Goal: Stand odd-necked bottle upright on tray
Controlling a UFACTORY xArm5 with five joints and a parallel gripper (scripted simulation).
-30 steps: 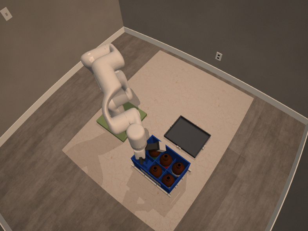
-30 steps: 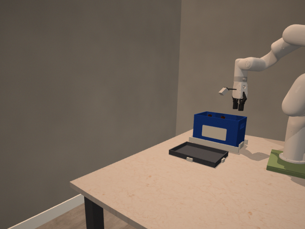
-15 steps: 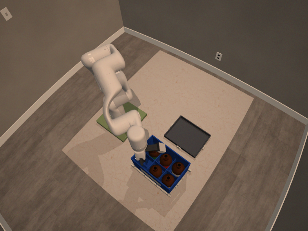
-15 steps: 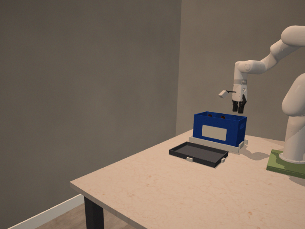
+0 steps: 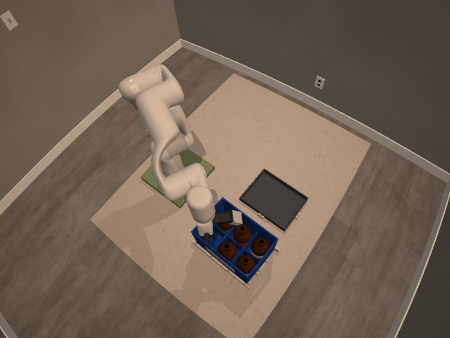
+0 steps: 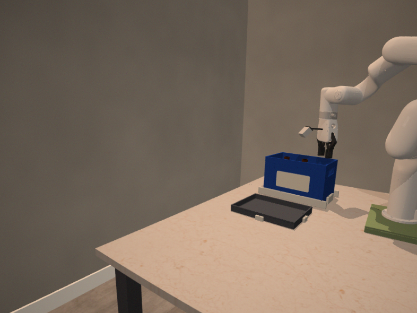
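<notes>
While its pale label panel (image 6: 292, 181) bears no readable writing, the blue crate (image 6: 300, 170) hides most bottles; jaws hang spread, holding nothing.

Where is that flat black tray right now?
The tray lies flat on the table, right beside the blue crate of bottles, on the crate's long side. In the exterior view it sits in front of the crate.
</notes>
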